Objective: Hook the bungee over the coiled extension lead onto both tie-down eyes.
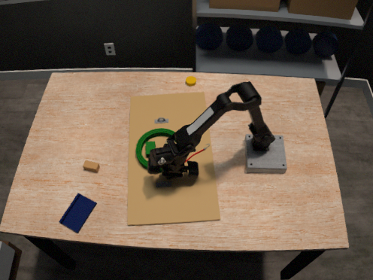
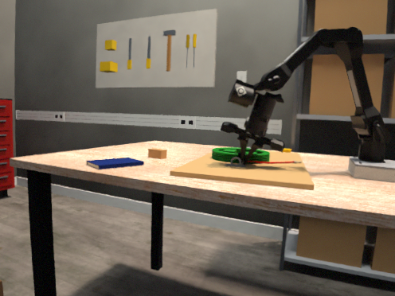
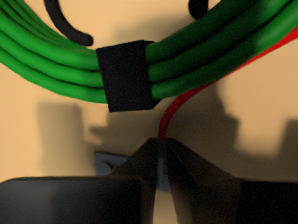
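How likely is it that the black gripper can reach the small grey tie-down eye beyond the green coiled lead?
Probably yes. The black gripper, shut on the thin red bungee cord, sits across the green coiled lead from the small grey tie-down eye; only that low coil lies between them.

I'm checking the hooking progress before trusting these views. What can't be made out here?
- Near tie-down eye: top view, hidden under the gripper; wrist view, only a corner shows beside the fingers.
- Bungee: its gripped end is hidden inside the shut fingers, so hooked or not is unclear.
- Far tie-down eye: too small in the top view to read.
- Coiled lead: rim lift, exterior view too coarse.
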Motion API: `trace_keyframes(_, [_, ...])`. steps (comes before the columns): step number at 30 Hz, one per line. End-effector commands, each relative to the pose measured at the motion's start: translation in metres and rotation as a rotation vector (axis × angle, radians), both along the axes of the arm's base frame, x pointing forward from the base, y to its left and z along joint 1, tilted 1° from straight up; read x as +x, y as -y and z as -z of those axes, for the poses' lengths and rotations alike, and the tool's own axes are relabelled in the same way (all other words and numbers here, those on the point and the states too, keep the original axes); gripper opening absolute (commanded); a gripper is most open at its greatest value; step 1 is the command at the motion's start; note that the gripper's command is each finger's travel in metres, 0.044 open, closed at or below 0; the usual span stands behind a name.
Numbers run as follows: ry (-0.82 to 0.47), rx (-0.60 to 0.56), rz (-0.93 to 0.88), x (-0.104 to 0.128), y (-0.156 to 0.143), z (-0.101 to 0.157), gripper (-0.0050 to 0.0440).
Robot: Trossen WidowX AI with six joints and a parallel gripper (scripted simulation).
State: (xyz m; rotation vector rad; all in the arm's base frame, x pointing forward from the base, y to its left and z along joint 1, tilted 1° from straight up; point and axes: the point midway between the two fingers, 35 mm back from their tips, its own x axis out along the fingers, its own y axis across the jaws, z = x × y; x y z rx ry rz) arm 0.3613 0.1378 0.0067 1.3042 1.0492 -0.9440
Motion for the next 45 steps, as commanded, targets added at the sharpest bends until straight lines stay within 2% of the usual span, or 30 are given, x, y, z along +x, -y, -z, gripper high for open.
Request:
trace_keyframes(1, [0.023, 0.009, 0.000, 0.004, -0.002, -0.009, 0.0024])
trace_keyframes(6, [0.023, 0.009, 0.000, 0.004, -0.002, -0.009, 0.0144])
trace_keyframes(14, [0.023, 0.009, 0.000, 0.004, -0.002, -0.009, 0.0150])
trace_keyframes(26, [0.020, 0.009, -0.001, 0.004, -0.002, -0.011, 0.0438])
trace_keyframes(36, [0.021, 0.010, -0.002, 0.004, -0.002, -0.014, 0.0440])
trace_keyframes(45, [0.035, 0.016, -0.007, 0.010, -0.004, -0.041, 0.0440])
